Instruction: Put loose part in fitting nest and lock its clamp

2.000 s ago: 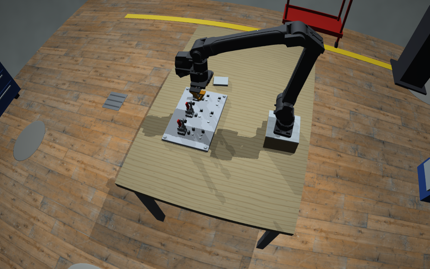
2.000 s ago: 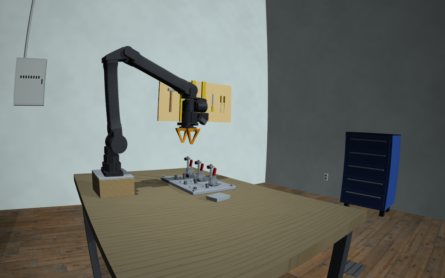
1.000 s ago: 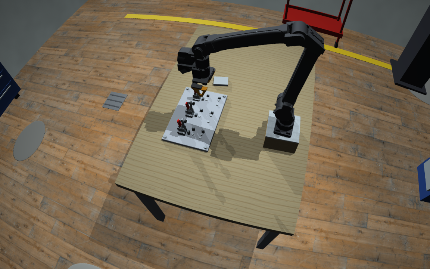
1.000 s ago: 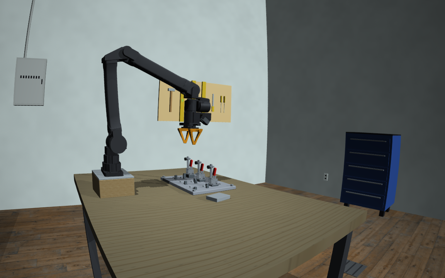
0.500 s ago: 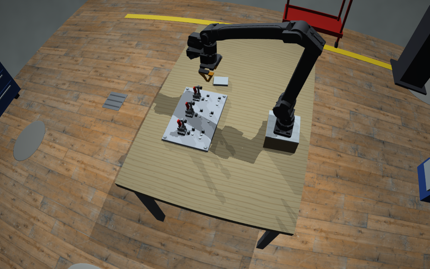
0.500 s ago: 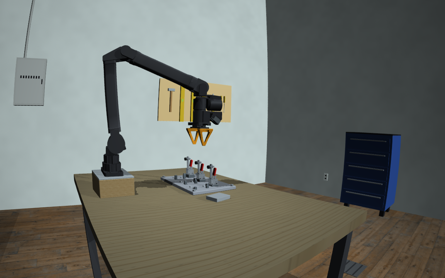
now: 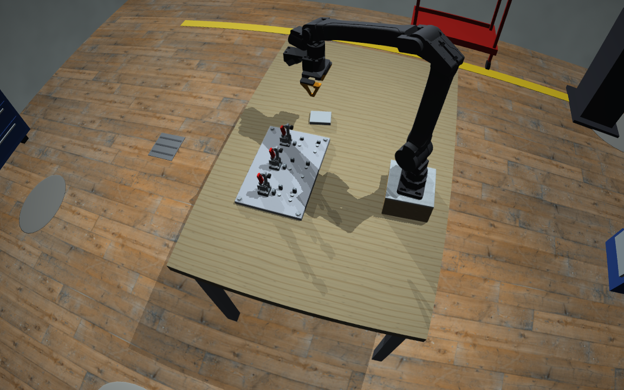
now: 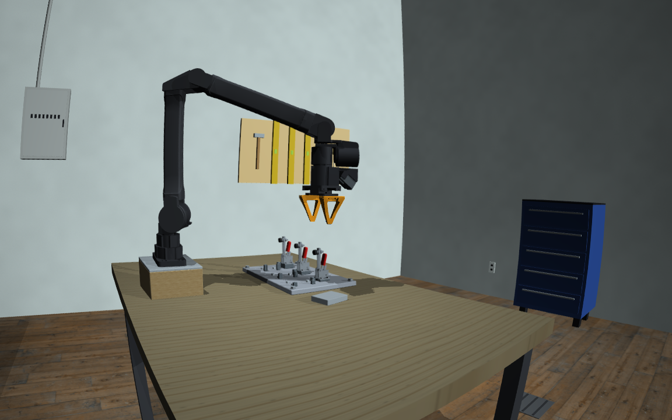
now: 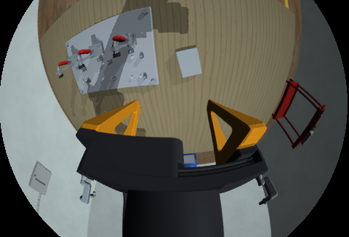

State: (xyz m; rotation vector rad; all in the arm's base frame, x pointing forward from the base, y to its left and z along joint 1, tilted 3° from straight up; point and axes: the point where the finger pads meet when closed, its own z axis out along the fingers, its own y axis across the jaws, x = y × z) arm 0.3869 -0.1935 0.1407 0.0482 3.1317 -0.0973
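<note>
The loose part (image 7: 320, 117) (image 8: 329, 297) (image 9: 188, 62) is a light grey rectangular block lying flat on the table beside the fixture plate (image 7: 251, 195) (image 8: 296, 288) (image 9: 150, 70). The plate carries three nests with small pads and dark blocks. Each nest has a toggle clamp with a red handle, such as the one nearest the part (image 7: 283, 130) (image 8: 324, 259) (image 9: 118, 38). All three clamps stand with bars raised, and no part is in any nest. My gripper (image 8: 321, 223) (image 9: 173, 103) is open and empty, high above the table, near the loose part's end of the plate.
The arm's base stands on a block (image 7: 407, 212) (image 8: 176, 283) on the table (image 7: 265, 257) (image 8: 328, 354). The raised clamps stand up along the plate's side away from the base. A red cart (image 7: 455, 30) (image 9: 285, 100) stands on the floor beyond the table.
</note>
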